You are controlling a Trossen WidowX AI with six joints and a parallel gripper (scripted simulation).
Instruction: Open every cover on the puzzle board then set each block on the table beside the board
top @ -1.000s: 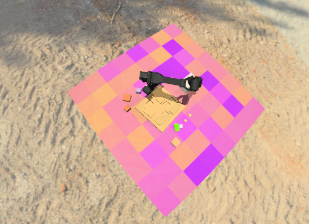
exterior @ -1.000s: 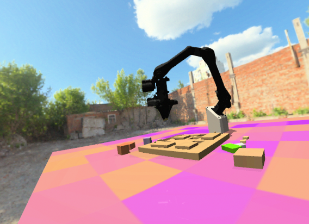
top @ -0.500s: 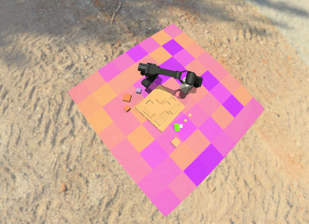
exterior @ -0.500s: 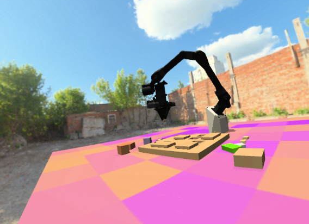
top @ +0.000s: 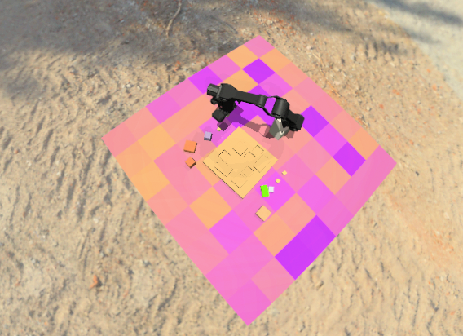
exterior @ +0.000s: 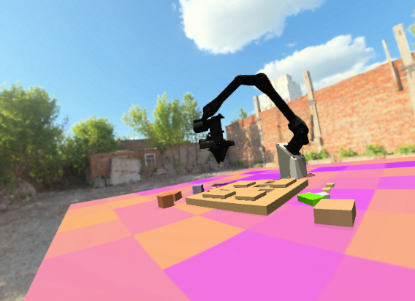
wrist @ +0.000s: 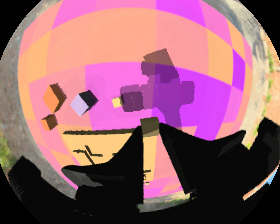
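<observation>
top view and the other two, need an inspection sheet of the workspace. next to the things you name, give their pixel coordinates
surface: pink, orange and purple checkered table top (top: 249, 298) (exterior: 219, 267) (wrist: 106, 47)
job's things: puzzle board (top: 238, 135) (exterior: 268, 210) (wrist: 101, 142) lies flat, raised covers on it; whether all are fully open, cannot tell
clutter: green block (top: 265, 191) (exterior: 310, 199), lavender block (top: 208, 136) (exterior: 197, 188) (wrist: 80, 105) and others beside the board; which came from wells, cannot tell
grippers: tool (top: 218, 116) (exterior: 221, 162) (wrist: 149, 127) raised, shut on a small tan block (wrist: 150, 128)
cables: nothing seen
surroundings: brick wall (exterior: 351, 107), trees (exterior: 164, 130), sandy ground (top: 61, 233)
</observation>
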